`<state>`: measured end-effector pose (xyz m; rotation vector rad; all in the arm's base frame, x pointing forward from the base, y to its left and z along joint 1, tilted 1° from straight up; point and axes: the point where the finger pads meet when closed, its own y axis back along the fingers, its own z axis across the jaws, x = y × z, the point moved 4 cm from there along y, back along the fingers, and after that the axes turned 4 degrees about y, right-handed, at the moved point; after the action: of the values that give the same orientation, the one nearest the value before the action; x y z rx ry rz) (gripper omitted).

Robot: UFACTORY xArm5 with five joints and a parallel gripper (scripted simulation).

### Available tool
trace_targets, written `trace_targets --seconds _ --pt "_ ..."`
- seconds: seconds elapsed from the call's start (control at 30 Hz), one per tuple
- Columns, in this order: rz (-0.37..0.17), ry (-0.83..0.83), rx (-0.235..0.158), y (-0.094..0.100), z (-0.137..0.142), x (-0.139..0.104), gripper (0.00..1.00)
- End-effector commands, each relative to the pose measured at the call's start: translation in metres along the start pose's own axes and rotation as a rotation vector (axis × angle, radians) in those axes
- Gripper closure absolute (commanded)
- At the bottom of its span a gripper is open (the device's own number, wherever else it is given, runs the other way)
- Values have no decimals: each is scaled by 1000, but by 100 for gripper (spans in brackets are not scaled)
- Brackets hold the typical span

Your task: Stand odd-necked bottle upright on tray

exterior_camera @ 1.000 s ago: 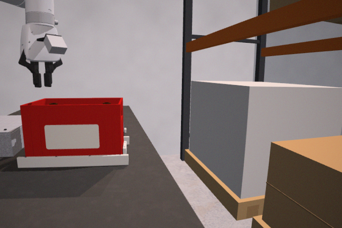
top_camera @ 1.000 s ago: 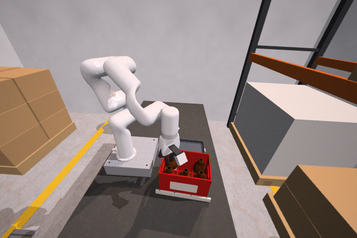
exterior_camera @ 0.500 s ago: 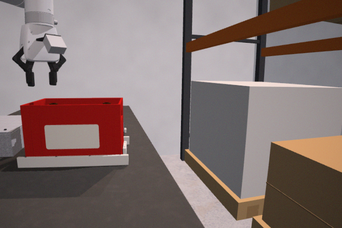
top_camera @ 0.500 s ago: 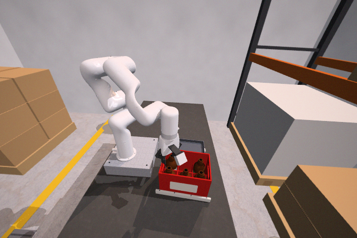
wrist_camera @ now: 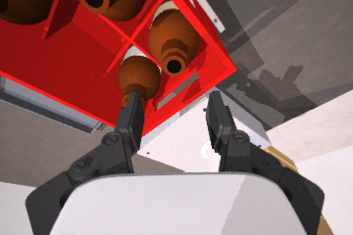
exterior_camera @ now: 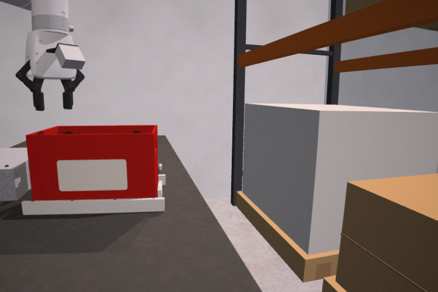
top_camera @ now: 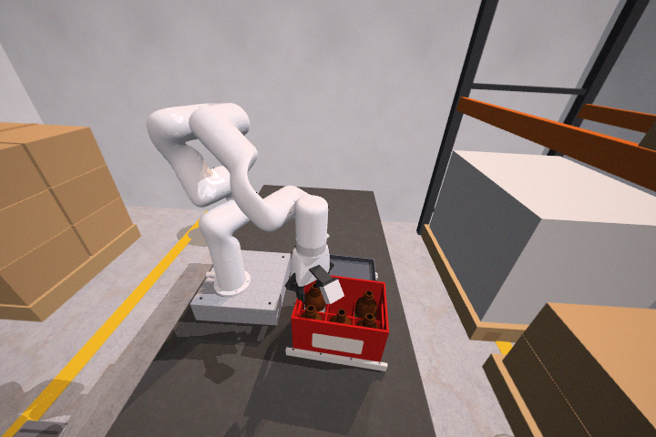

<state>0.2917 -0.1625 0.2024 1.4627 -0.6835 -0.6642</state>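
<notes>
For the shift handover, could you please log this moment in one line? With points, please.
end effector [top_camera: 314, 299] [exterior_camera: 53, 101] [wrist_camera: 175, 104]: open, empty | position: above red crate [top_camera: 339, 334] [exterior_camera: 92, 148] [wrist_camera: 214, 80] | bottles: five, in crate

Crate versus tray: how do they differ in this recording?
The crate is red, the tray grey. The crate has tall walls, the tray a low rim. The crate holds bottles; no bottle shows on the tray's visible part. Both look rectangular and open-topped.
</notes>
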Motion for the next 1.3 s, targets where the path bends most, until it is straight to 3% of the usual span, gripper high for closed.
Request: trace_targets --seconds 0.0,0.77,1.27 --pt "3 0 1 1 0 1 35" --pt "3 0 1 -7 0 1 35" --pt "3 0 1 -26 0 1 35"
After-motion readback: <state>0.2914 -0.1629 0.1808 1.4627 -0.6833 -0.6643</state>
